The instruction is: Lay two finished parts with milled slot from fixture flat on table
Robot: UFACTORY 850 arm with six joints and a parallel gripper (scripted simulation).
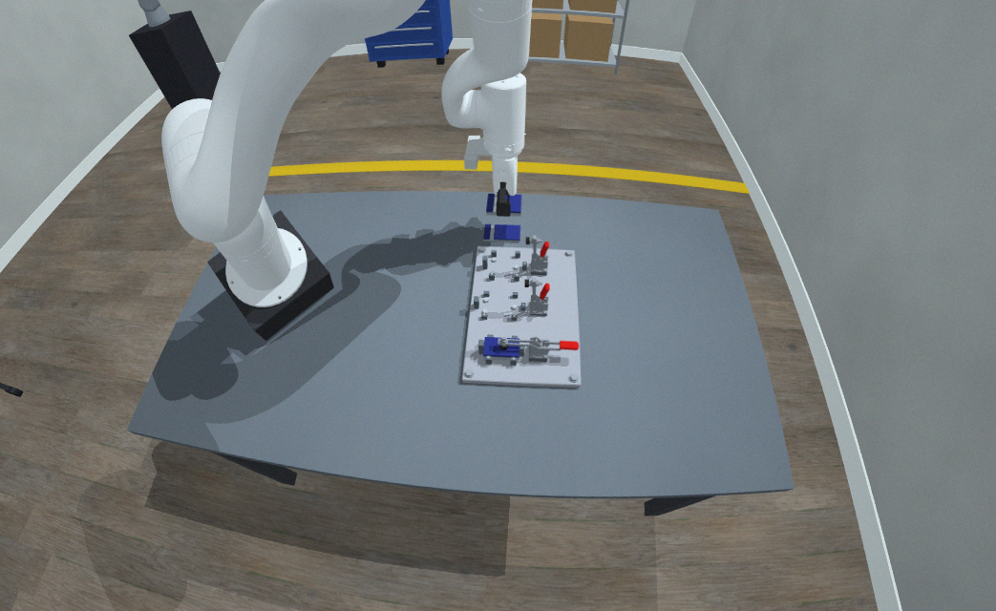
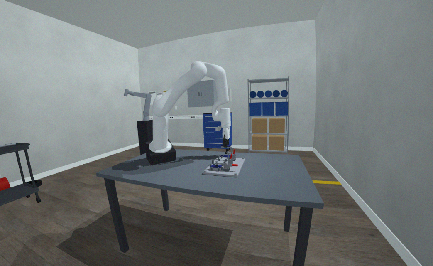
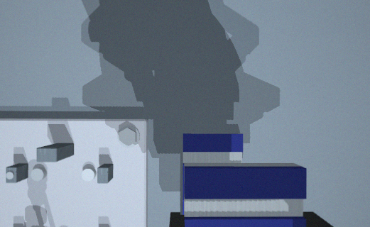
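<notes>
My gripper (image 1: 502,204) is shut on a blue slotted part (image 1: 504,201) and holds it above the table, just beyond the far end of the fixture plate (image 1: 521,317). In the wrist view the held part (image 3: 244,189) fills the lower middle, its pale slot showing. A second blue slotted part (image 1: 502,232) lies flat on the table below it, beside the plate's far edge; it also shows in the wrist view (image 3: 212,147). The blue blank (image 1: 498,347) sits clamped in the nearest station, its red handle (image 1: 568,345) lying flat. The two far clamps (image 1: 540,255) stand open with their stations empty.
My arm's base (image 1: 269,277) stands on the table's left side. A shelf with boxes (image 2: 268,114) and a blue tool cabinet (image 2: 213,130) stand at the back wall. A cart (image 2: 3,175) is at the far left.
</notes>
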